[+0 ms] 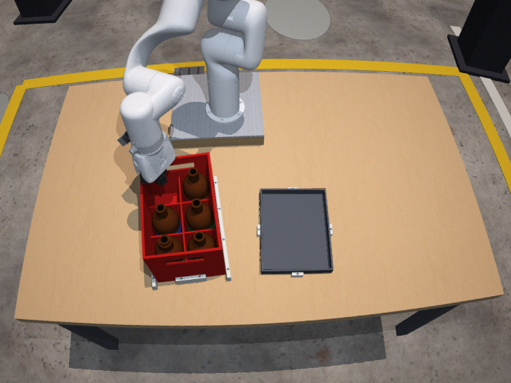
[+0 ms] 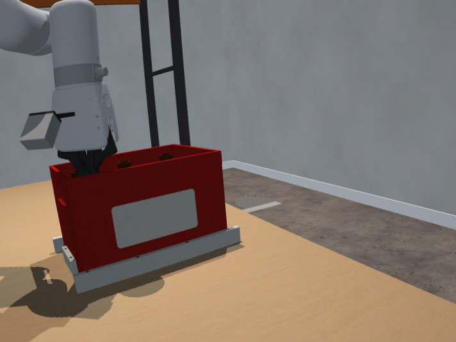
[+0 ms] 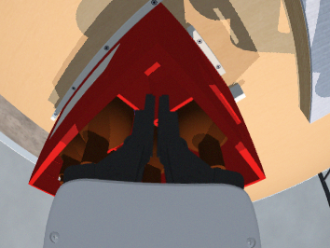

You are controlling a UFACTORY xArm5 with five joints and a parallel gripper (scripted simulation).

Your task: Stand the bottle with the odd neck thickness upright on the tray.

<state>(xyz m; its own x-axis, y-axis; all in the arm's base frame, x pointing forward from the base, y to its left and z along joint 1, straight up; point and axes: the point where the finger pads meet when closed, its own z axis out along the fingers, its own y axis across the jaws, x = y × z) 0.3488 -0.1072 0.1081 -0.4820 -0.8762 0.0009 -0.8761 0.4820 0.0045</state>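
Note:
My gripper (image 1: pixel 160 181) (image 2: pixel 87 170) (image 3: pixel 156 108) is shut and empty, its fingertips reaching just inside the red crate (image 1: pixel 214 263) (image 2: pixel 91 220) over the back left compartment, which holds no bottle. Five brown bottles stand in the other compartments: back right (image 1: pixel 195 186), middle left (image 1: pixel 165 221), middle right (image 1: pixel 199 216), front left (image 1: pixel 168 246) and front right (image 1: pixel 201 243). The front left one shows a double ring at its mouth. The wrist view shows parts of several bottles beside and beneath the fingers. The dark grey tray (image 1: pixel 295 234) is right of the crate and bears nothing.
White stop strips (image 1: pixel 222 239) (image 2: pixel 158 259) line the crate's foot, and small white blocks (image 1: pixel 297 274) sit around the tray. The arm's base plate (image 1: pixel 247 130) stands behind the crate. The crate walls and dividers rise around the bottles.

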